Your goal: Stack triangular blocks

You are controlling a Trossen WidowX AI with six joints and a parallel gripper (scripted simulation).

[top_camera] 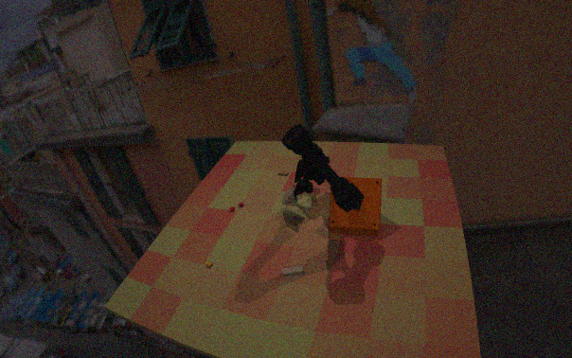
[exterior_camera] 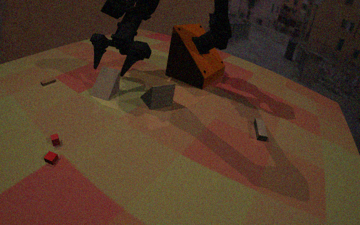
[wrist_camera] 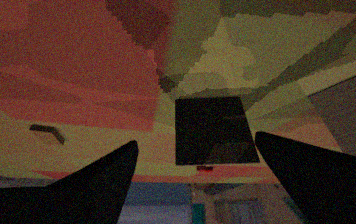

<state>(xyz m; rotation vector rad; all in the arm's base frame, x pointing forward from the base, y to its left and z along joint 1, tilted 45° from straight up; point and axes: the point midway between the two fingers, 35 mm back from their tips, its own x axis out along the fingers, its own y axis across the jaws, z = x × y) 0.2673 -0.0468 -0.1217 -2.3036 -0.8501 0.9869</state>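
Two triangular blocks are sitting apart on the checkered table (exterior_camera: 208, 184) — I'm seeing a pale grey wedge (exterior_camera: 105, 83) with its slope facing up and a darker grey wedge (exterior_camera: 158, 96) beside it, near the orange base (exterior_camera: 208, 63). My gripper (exterior_camera: 111, 63) is hovering just above the pale one, fingers spread wide and pinching nothing — the wrist view is showing it as a dark rectangle between them.

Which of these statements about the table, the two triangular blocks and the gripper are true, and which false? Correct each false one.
1. The black gripper is shut on a block. False: it is open and holds nothing.
2. The pale grey triangular block and the darker grey triangular block lie apart on the checked table. True.
3. The gripper hangs over the pale grey triangular block. True.
4. Two small red cubes sit stacked on the orange wedge-shaped base. False: they sit on the table, far from the base.
5. The blocks already form one square block. False: neither rests on the other.
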